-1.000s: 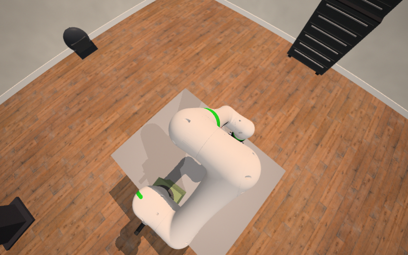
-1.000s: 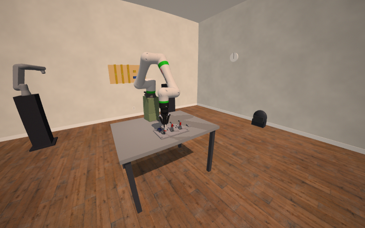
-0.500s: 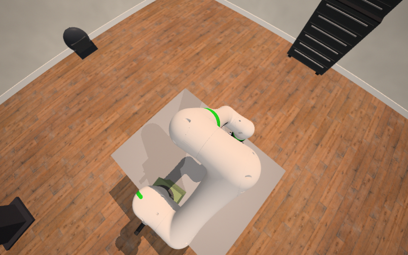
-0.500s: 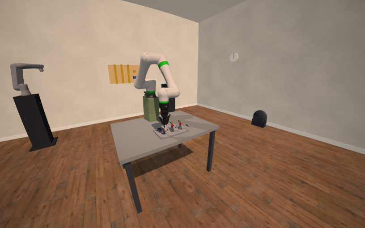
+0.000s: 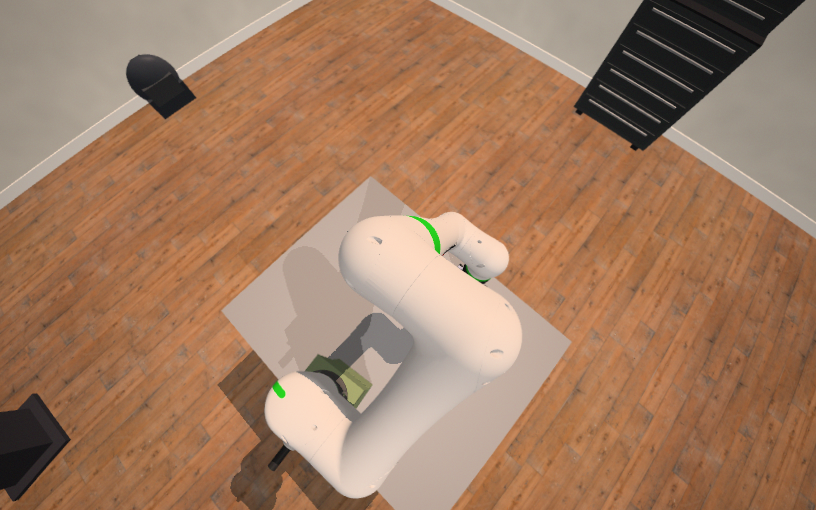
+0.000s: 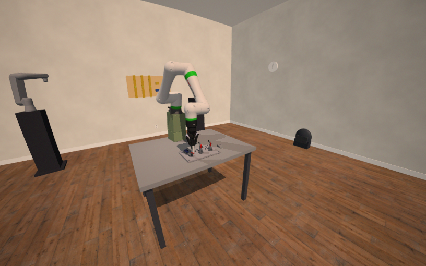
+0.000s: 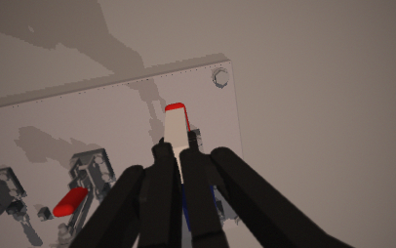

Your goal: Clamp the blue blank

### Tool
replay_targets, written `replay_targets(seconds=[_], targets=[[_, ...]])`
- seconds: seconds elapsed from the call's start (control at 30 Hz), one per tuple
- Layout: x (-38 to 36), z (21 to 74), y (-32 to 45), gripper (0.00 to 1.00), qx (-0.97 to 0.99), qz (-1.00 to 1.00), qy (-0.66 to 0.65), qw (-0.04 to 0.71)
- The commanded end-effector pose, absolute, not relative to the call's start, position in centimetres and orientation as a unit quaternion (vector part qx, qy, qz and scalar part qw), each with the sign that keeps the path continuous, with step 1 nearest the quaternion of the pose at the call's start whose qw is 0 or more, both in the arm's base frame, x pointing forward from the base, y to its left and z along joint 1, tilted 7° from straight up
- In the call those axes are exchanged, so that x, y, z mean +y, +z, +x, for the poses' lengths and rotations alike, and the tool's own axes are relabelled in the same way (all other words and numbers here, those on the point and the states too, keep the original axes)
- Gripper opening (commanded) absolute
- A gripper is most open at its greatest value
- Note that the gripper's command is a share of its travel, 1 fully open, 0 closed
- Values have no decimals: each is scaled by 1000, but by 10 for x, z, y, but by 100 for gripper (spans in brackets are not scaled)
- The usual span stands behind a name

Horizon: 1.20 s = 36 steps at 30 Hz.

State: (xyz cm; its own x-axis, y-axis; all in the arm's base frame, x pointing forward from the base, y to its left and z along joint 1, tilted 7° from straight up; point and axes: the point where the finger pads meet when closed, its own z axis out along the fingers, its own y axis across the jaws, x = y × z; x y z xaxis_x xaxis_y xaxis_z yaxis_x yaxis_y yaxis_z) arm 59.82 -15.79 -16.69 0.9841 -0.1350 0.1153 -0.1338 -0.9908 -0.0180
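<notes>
In the wrist view my gripper [image 7: 178, 123] is shut, its fingertips together against the pale handle with a red tip [image 7: 177, 122] of the clamp at the right end of the grey fixture plate [image 7: 122, 117]. The handle runs on past the fingertips, away from the camera. A strip of the blue blank [image 7: 185, 210] shows under the fingers, in the nest by that clamp. In the exterior view my gripper [image 6: 191, 144] points down over the left end of the plate [image 6: 199, 153], beside the blue blank [image 6: 186, 152]. The overhead view shows only the arm, which hides the fixture.
Two more clamps with red handles [image 7: 70, 202] stand further along the plate [image 6: 204, 146]. A bolt head [image 7: 220, 76] marks the plate's corner. A small grey thing [image 6: 219, 146] lies on the table past the plate. The arm's green pedestal [image 6: 175, 127] stands at the table's back.
</notes>
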Motion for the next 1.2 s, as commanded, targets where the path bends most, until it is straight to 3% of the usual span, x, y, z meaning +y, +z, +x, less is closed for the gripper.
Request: replay_targets(seconds=[0.0,1.17], targets=[[-158,598,-167,0,68,-996,-58,5],[-158,599,-171,0,68,-996,-58,5]])
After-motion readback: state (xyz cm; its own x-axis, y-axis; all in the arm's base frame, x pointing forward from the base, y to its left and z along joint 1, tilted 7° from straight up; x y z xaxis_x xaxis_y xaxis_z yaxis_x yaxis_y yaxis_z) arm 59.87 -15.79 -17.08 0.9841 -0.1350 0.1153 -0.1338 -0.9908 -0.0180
